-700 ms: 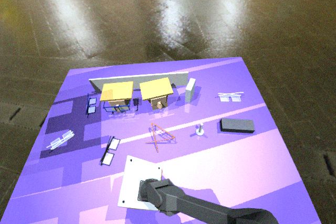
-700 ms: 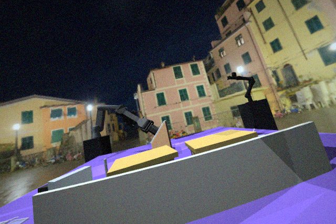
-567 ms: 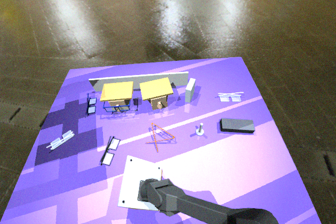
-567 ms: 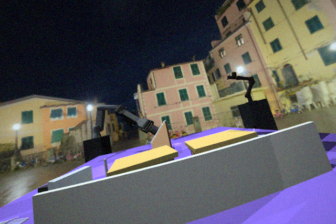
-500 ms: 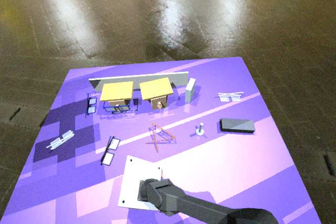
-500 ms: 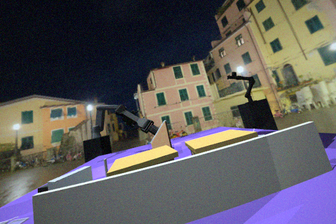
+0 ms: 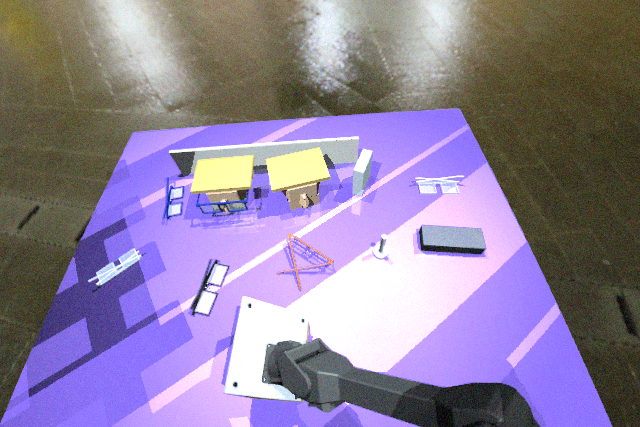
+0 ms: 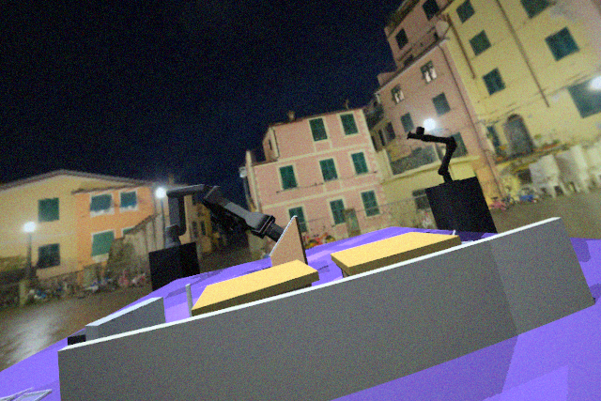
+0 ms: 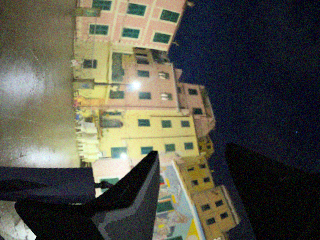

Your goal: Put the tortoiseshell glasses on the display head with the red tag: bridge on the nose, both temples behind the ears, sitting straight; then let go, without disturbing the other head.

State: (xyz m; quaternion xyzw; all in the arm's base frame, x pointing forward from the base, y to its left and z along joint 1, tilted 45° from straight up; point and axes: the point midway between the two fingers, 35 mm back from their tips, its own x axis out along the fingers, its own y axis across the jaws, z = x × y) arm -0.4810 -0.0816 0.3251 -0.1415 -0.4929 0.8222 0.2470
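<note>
Thin orange-brown glasses (image 7: 295, 263), the closest match to tortoiseshell, lie with crossed temples mid-table in the top view; their pattern cannot be made out. Two display heads stand at the back under tilted yellow boards. The left head (image 7: 222, 196) has blue glasses (image 7: 201, 203) in front of its face; the right head (image 7: 302, 197) is bare. No red tag shows. My gripper (image 9: 192, 154) is partly open with nothing visible between its fingers. In the top view the arm's end is over a white panel, in front of the orange-brown glasses; its fingertips are hidden.
The white panel (image 7: 258, 329) shows a tan side (image 8: 288, 246). Black glasses (image 7: 219, 275) lie left of the orange-brown pair. A small peg (image 7: 382, 244) and a dark box (image 7: 452, 238) are at right. A long grey wall (image 7: 341, 148) (image 8: 291, 338) stands behind the heads.
</note>
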